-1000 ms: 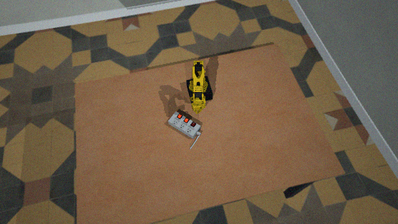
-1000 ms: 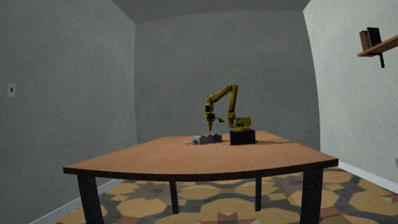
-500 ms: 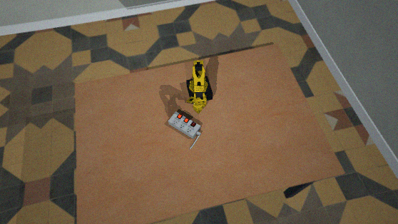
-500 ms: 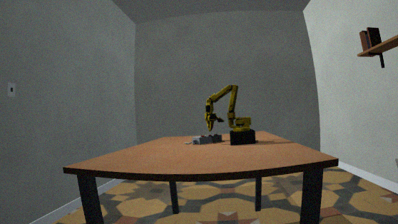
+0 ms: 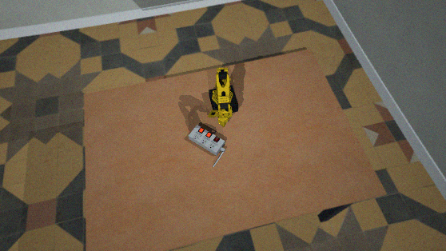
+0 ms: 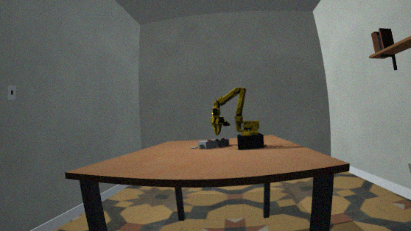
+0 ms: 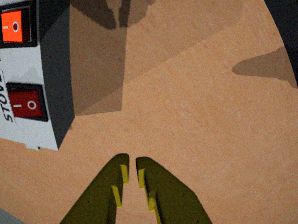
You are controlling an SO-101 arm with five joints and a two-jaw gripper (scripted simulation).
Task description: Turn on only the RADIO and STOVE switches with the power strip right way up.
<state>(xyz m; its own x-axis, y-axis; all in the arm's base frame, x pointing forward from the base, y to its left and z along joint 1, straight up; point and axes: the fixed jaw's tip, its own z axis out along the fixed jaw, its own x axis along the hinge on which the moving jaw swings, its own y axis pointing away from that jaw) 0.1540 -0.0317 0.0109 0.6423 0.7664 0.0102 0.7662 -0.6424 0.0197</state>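
Claw (image 7: 131, 163) shut, empty, hanging over bare tabletop (image 7: 200, 96) just beside power strip (image 5: 206, 139) (two switches lit, third dark, per top view).

Brown wooden bench (image 6: 206, 167) w/ dark legs stands on patterned tile floor (image 5: 48, 60) in tan, grey & rust, grey walls all round, a wall shelf (image 6: 391, 49) upper right carrying two dark books (image 6: 383, 39), white baseboard (image 5: 384, 96) along the wall.
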